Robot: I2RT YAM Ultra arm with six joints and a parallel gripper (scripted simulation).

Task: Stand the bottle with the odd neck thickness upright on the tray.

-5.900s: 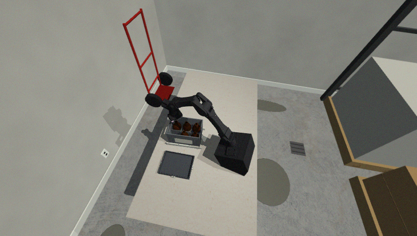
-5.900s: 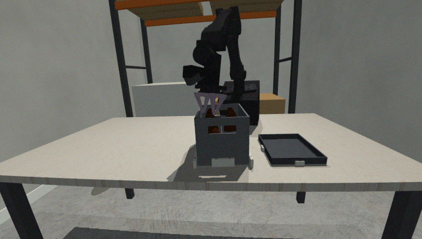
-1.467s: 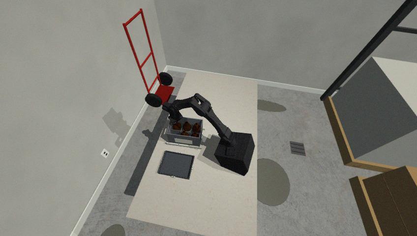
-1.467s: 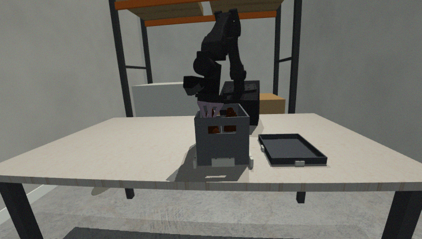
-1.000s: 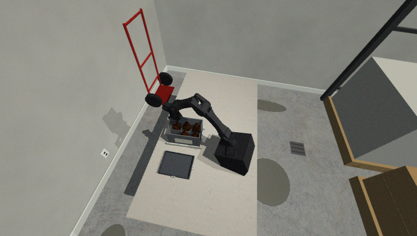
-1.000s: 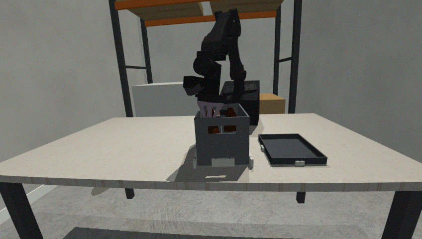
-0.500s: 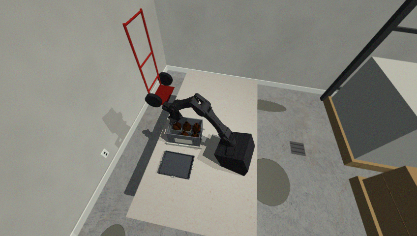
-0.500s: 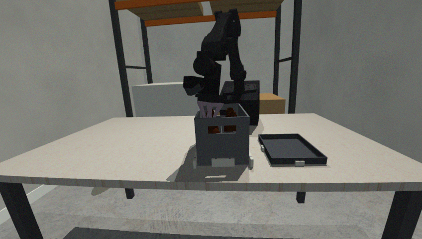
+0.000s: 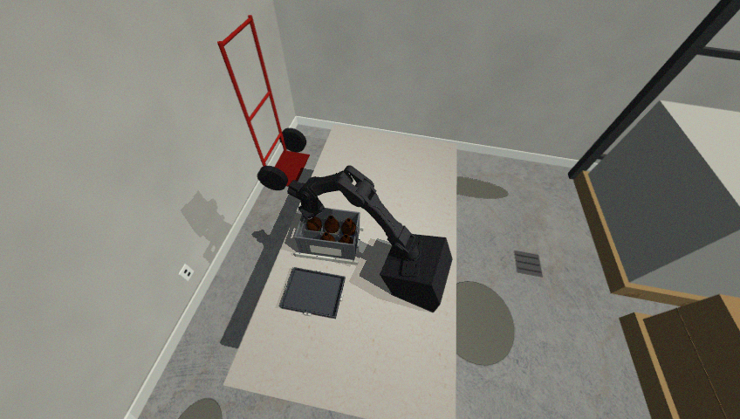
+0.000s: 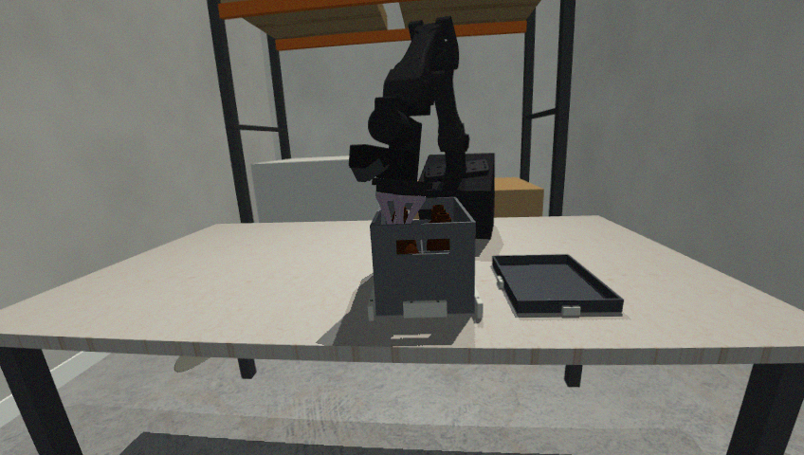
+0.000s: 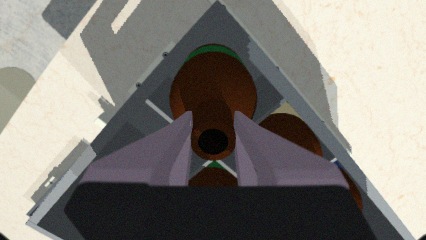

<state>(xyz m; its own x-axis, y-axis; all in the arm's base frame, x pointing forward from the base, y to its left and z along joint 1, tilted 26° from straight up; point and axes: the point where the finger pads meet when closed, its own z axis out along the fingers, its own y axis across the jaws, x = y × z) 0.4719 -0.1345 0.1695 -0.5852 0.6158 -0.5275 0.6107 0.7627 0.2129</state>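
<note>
End effector: the end effector (image 11: 213,142) pointed straight down into the crate, its two lilac fingers closed on the neck of a brown bottle, one finger on each side just below the opening.
Gripped bottle: the brown bottle (image 11: 212,92) stood upright in a cell at the crate's corner farthest from the tray and from the arm's base; a green band showed at its far shoulder. It sat directly beneath the end effector, long axis vertical and in line with the approach.
Key relation: judged from this, the way out was straight up along that axis until the base cleared the rim, then sideways to the tray.
Crate: the grey crate (image 10: 420,282) stood on the table (image 10: 226,293), with slots in its near wall through which brown glass showed.
Other bottles: four more brown bottles (image 9: 332,223) stood in neighbouring cells; one (image 11: 295,131) was just beside the held bottle.
In the way: thin white dividers (image 11: 159,111) and the crate wall closed in on the cell, so a tilted lift would likely drag the loose crate or knock a neighbour.
Tray: the dark shallow tray (image 10: 564,307) lay near the crate on the table, apart from it, no bottle on it.
Surroundings: a red hand truck (image 9: 248,99) leaned in the room's corner; a shelf rack (image 10: 226,112) stood behind the table.
Arm base: black pedestal (image 9: 438,259) beside the crate.
</note>
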